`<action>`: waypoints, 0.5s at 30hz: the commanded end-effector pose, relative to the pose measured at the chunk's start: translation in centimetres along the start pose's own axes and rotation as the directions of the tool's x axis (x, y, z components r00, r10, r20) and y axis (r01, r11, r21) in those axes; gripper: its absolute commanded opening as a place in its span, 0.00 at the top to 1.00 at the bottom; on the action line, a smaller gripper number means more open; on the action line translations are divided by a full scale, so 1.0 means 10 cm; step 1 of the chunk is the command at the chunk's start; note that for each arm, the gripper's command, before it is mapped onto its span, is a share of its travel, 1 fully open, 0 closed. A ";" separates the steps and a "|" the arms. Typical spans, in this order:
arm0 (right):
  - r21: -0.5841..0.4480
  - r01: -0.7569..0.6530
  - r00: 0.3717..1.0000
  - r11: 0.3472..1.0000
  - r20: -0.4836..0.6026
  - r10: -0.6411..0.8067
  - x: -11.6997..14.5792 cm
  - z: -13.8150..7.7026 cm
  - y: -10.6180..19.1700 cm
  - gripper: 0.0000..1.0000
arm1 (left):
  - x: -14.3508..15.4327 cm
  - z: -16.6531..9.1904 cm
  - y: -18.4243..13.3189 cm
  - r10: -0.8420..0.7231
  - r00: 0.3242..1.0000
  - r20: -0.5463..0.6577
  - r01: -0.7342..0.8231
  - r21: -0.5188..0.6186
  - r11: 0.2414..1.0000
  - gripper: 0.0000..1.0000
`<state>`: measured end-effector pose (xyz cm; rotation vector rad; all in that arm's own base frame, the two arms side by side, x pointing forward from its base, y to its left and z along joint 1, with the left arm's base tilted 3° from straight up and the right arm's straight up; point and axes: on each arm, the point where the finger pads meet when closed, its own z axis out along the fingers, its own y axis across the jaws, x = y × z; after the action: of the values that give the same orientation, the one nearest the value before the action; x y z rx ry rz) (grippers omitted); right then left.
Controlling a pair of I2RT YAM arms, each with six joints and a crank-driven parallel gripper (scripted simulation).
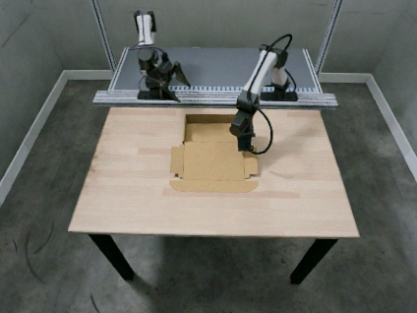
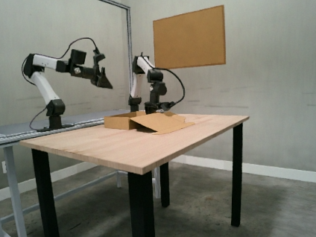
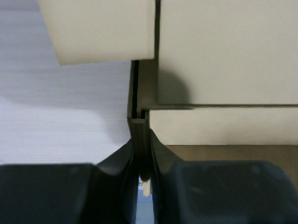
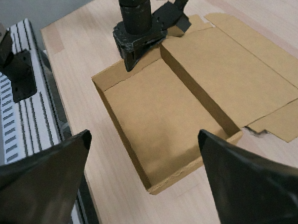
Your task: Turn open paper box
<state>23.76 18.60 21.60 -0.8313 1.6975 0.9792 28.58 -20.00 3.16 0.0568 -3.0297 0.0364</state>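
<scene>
"Seeing gray walls around a concrete floor, with a tan board hanging on one. Noticing a pale wooden tabletop too. Finding the paper box where?"

"Sitting upright close to the tabletop's near edge, about midway along it. Turning its front wall toward the robot, looking roughly parallel to that edge, with a narrow strip of wood showing between."

"And looking folded?"

"Yes, keeping walls up on every visible side. Hanging open behind, with the lid sloping down toward the tabletop. Spreading out nearly level with it, at the side flaps."

"Gripping anything with the left jaws?"

"Pinching the short end wall at the robot's left, pointing downward and covering part of that corner from above."

"And doing what with the right jaws?"

"Hanging wide open in the air, near the metal rail, holding nothing. Pointing toward the box, well apart from it."
</scene>
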 end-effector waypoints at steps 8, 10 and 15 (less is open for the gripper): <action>0.013 0.035 0.999 0.999 0.027 -0.035 -0.10 -0.03 0.00 0.00 | -0.06 0.05 0.07 0.019 1.000 -0.005 -0.019 -0.021 1.000 1.00; 0.013 0.035 0.999 0.999 0.027 -0.035 -0.10 -0.03 0.00 0.00 | -0.05 -0.03 0.03 0.018 1.000 0.011 -0.018 -0.002 1.000 0.88; 0.013 0.035 0.999 0.999 0.027 -0.035 -0.10 -0.03 0.00 0.00 | -0.09 -0.33 0.05 0.023 0.998 0.057 -0.024 0.012 1.000 0.27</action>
<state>23.76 18.60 21.60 -0.8313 1.6975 0.9792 28.62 -19.74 3.41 0.0286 -3.0270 0.0291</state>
